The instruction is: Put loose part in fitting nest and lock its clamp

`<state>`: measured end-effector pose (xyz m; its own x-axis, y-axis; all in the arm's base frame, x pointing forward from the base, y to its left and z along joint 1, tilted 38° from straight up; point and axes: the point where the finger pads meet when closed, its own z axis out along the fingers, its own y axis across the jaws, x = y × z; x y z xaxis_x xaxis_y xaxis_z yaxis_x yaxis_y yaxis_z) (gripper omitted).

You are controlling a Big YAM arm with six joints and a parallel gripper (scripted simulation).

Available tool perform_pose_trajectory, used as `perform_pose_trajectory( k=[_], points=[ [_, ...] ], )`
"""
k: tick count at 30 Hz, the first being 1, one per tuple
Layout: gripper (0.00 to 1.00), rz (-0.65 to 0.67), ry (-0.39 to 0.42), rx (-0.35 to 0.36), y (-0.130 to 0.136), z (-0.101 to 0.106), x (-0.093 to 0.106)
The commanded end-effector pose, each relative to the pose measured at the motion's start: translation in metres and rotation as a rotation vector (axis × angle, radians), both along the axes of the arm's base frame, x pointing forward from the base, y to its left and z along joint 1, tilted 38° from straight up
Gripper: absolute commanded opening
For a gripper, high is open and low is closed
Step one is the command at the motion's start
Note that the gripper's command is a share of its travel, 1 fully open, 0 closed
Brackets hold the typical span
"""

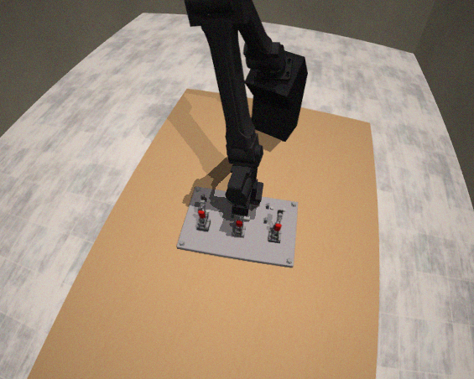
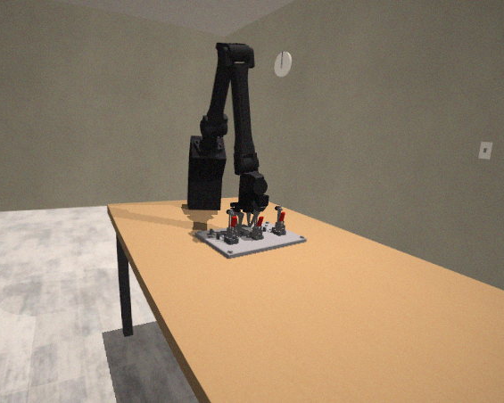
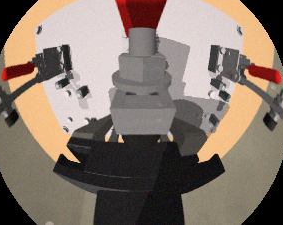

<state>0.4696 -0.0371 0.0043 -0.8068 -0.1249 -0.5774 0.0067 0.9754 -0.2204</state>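
Across a room of drab olive-brown walls, pale floor tiles (image 1: 424,268) (image 2: 32,276) spread in streaky grey patches beneath a long tan table (image 1: 219,319) (image 2: 322,303), smooth, faintly grained and straight-edged, on a dark leg (image 2: 124,290). A round white clock (image 2: 283,63) and a small pale wall plate (image 2: 485,151) hang on one wall. The matte black arm (image 1: 229,80) (image 2: 243,107) rises beside a blocky black pedestal (image 1: 278,111) (image 2: 204,183) and bends down to a flat grey fixture plate (image 1: 236,249) (image 2: 268,247) (image 3: 196,24) with a bolt at each corner. Three metal clamps stand in a row, their rounded red handles upright and their bars raised. The gripper (image 2: 247,223) is low behind the middle clamp (image 1: 238,228) (image 2: 258,232) (image 3: 143,79), its fingers about half open and closed on the loose part at the middle nest. That part is mostly hidden; its seating on the pads cannot be told.
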Motion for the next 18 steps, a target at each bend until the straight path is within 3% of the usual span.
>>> perform_pose_trajectory(
  k=[1, 18],
  points=[
    [0.0, 0.001, -0.004, -0.004, -0.003, 0.006, 0.004],
    [0.0, 0.001, 0.005, -0.004, -0.003, -0.007, -0.003]
  ],
)
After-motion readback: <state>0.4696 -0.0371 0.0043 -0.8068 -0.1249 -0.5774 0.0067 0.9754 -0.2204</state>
